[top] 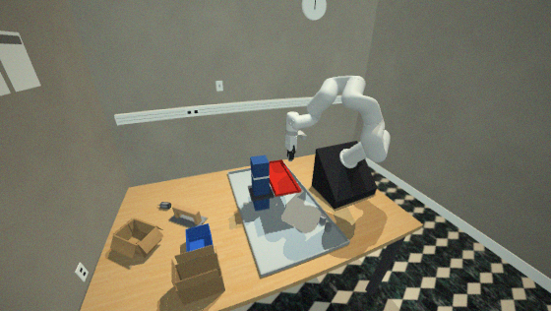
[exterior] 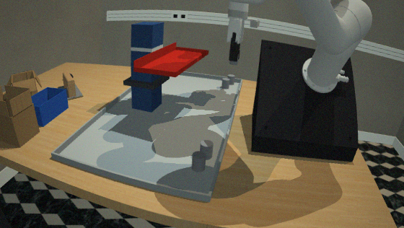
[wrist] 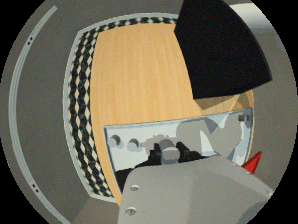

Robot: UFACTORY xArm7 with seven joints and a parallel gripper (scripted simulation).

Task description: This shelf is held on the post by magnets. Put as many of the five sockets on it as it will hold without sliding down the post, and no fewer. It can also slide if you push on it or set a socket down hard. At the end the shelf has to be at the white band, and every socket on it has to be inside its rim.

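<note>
Socket point(wrist: 170, 152) in pincer point(exterior: 234, 54)

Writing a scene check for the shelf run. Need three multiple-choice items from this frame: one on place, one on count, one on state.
1. Where is the gripper?
A. Inside the blue bin
B. In the air beside the red shelf
C. Resting on the grey tray

2. How many sockets stand on the tray?
A. Four
B. Two
C. None

3. The gripper is:
A. Wide open
B. Shut on nothing
C. Shut on a socket

Key: 1 B, it hangs off the shelf's outer edge. 2 A, two far, two near. 3 C, the fingers clamp a dark socket.
</note>
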